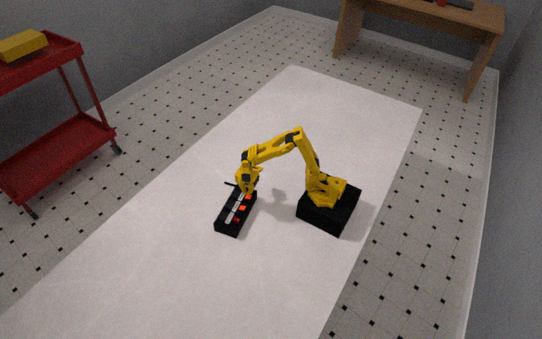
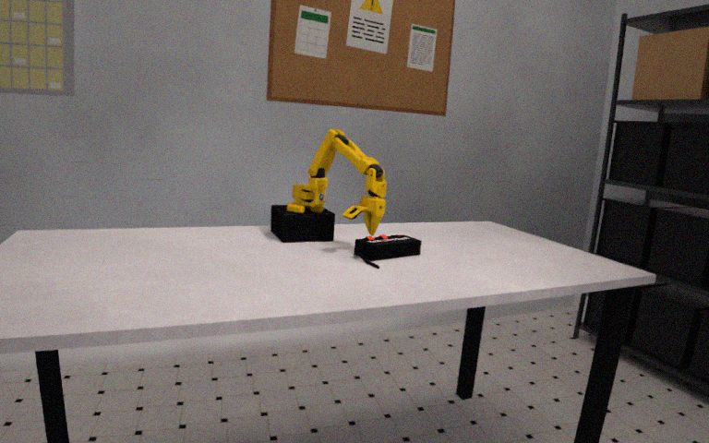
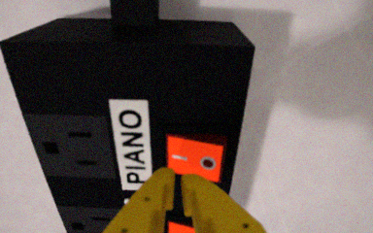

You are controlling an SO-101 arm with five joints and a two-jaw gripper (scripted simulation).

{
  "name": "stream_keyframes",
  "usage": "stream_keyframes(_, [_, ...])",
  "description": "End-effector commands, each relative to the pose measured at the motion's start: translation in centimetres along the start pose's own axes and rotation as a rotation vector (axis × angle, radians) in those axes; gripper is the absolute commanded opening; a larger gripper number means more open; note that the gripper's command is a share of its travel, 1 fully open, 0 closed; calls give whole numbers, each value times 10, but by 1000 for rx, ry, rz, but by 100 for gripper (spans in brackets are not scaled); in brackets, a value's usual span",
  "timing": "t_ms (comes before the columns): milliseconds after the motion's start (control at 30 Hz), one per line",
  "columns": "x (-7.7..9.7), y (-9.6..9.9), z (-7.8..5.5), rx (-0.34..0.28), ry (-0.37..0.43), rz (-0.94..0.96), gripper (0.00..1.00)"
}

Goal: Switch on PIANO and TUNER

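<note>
The black power strip (image 1: 224, 219) (image 2: 397, 247) (image 3: 194, 68) lies right way up on the white table (image 1: 159, 259) (image 2: 156, 271), left of the arm's base. In the wrist view the PIANO label (image 3: 130, 146) stands beside its switch (image 3: 195, 157) (image 1: 248, 196), which glows bright orange. The middle switch (image 1: 242, 207) (image 3: 181, 227) is bright orange too; the switch at the near end (image 1: 236, 219) is a darker red. My gripper (image 1: 242, 191) (image 2: 372, 231) (image 3: 176, 179) is shut and empty, pointing straight down, its tips just over the strip by the near edge of the PIANO switch.
The arm's black base block (image 1: 327, 215) (image 2: 302, 224) stands right of the strip. A short cable stub (image 1: 229, 183) (image 2: 369, 262) sticks out of the strip's far end. A red cart (image 1: 47, 147), a wooden bench (image 1: 419, 20) and dark shelves (image 2: 658, 198) stand off the table.
</note>
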State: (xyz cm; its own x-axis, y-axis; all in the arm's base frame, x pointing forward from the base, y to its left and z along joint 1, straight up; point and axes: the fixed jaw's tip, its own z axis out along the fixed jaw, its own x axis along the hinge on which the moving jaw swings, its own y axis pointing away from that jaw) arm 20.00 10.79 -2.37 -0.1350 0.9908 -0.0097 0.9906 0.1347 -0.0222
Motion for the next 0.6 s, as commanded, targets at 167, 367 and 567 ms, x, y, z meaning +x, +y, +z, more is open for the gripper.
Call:
stream_keyframes(167, [2,4,-6,-22,10,-4,0])
stream_keyframes(367, [-13,7,-9,-22,10,61,0])
stream_keyframes(567, [-54,9,-17,-21,12,239,0])
